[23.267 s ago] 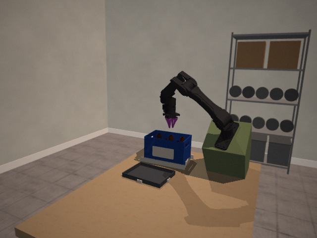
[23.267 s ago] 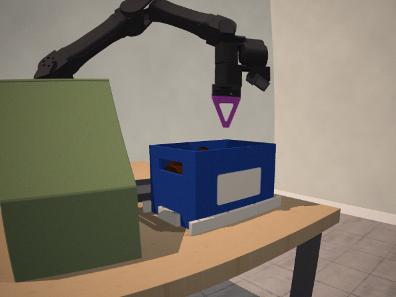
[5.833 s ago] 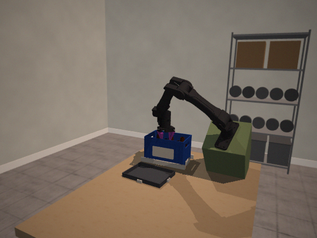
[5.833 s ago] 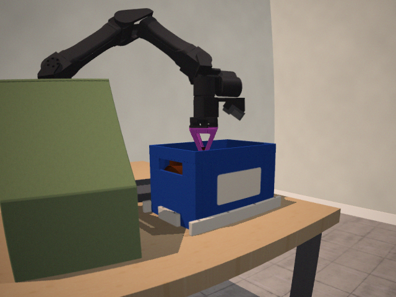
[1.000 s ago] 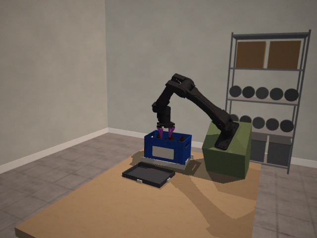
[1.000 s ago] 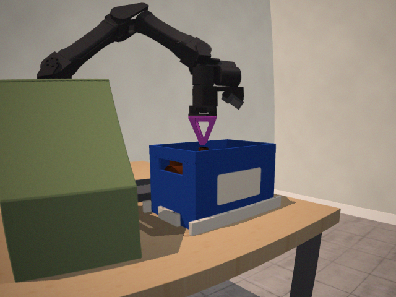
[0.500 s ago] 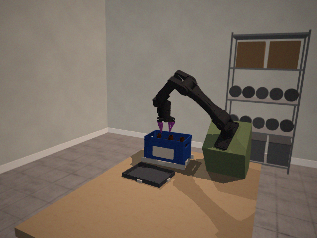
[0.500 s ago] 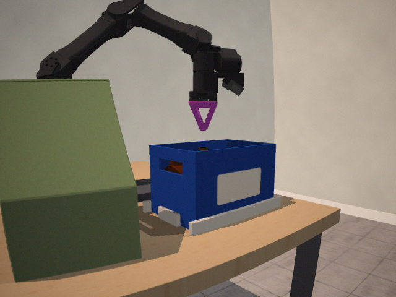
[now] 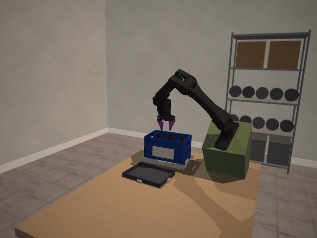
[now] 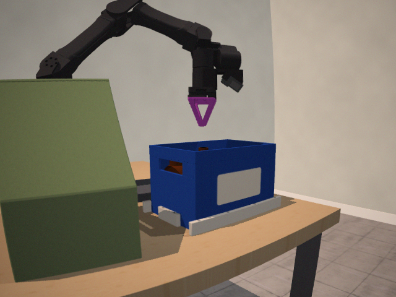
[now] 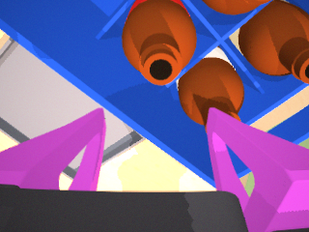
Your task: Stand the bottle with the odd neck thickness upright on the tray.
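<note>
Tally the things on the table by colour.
Blue: 1, crate
Black: 2, tray, arm
Green: 1, block
Brown: 4 bottles showing, wrist view
Total: 8

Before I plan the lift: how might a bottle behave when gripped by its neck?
The bottle looks rigid, and its round, smooth neck could slip between the open gripper fingers. Tall and narrow, it may tip on the tray.

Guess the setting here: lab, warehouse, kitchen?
Likely a storeroom or workshop corner: a metal shelf rack holding cardboard boxes and dark rolls, tiled floor, and a wooden table carrying the arm.
</note>
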Controlling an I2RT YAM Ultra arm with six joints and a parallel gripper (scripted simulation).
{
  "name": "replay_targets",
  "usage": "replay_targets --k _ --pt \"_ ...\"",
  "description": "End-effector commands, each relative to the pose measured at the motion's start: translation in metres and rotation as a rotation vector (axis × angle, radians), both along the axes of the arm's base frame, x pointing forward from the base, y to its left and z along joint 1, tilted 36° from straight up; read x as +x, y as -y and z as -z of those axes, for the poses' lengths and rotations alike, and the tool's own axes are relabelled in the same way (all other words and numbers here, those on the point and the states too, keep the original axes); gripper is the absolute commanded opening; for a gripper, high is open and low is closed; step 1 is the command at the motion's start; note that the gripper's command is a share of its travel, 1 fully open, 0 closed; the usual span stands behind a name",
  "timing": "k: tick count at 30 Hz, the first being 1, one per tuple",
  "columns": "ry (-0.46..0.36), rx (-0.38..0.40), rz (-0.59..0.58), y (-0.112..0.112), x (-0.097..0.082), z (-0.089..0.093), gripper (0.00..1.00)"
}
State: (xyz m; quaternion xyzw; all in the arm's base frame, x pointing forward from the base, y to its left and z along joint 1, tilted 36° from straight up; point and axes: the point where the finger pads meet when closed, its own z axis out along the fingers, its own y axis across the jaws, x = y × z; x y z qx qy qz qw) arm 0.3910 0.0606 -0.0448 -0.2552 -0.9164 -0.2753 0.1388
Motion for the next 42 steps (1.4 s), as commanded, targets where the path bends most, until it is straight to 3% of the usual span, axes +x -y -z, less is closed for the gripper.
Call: replay_targets --k 1,5,6,42 --pt "0.042 -0.011 0.023 0.0152 0.0122 -0.0124 0.61" --pt "0.042 -0.011 0.023 0.0152 0.0122 -0.0124 0.61" --pt "0.060 -0.013 0.023 0.0156 0.0161 -0.0118 0.00" --pt "0.060 -0.013 0.023 0.0156 0.0161 -0.0118 0.00"
